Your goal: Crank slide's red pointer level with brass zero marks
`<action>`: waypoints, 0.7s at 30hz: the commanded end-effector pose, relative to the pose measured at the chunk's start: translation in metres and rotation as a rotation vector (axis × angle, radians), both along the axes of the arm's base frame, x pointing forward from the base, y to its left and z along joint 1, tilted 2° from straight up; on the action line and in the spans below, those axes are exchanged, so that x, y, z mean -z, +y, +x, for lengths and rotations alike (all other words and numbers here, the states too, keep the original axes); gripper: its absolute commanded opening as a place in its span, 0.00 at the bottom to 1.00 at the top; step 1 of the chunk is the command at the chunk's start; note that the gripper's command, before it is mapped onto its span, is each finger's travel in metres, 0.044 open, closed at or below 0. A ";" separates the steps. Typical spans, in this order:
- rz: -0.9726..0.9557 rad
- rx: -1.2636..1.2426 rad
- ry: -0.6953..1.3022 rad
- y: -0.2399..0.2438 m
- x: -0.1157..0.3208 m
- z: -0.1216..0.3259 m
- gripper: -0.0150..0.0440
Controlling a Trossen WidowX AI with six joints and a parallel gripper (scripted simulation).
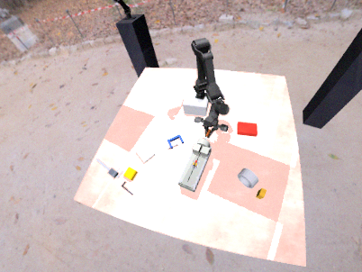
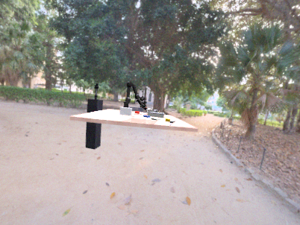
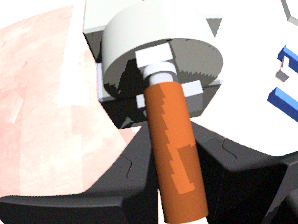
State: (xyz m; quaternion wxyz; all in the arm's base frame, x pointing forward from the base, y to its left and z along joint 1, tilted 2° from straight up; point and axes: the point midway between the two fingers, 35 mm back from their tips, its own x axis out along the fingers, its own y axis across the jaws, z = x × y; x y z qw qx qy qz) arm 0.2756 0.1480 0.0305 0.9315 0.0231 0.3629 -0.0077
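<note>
The machine point(image 1: 186, 175) point(image 2: 157, 115) is a long grey-green box with a slot along its top. The small red pointer point(image 1: 194, 164) is on the slot, with yellowish specks beside it; too small to tell whether it is level with the brass marks. At the arm's end a pale round housing point(image 3: 150, 22) bears the metal crank, with an orange handle point(image 3: 176, 150) point(image 1: 208, 133). My gripper point(image 3: 164, 127) is shut on the orange handle, one dark finger on each side. In the wrist view the handle points down, slightly right. The pointer is outside the wrist view.
A white box point(image 1: 194, 107) and a red block point(image 1: 247, 129) stand near the arm. A blue bracket point(image 1: 176, 138) point(image 3: 286, 104) lies beside the machine. A grey ring point(image 1: 248, 177), an orange-yellow block point(image 1: 261, 194) and a yellow block point(image 1: 131, 174) lie farther out.
</note>
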 end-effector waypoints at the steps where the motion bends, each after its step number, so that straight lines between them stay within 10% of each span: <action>1: 0.012 -0.016 0.003 0.009 0.002 0.000 0.25; 21: 0.013 -0.016 0.004 0.026 0.031 0.001 0.25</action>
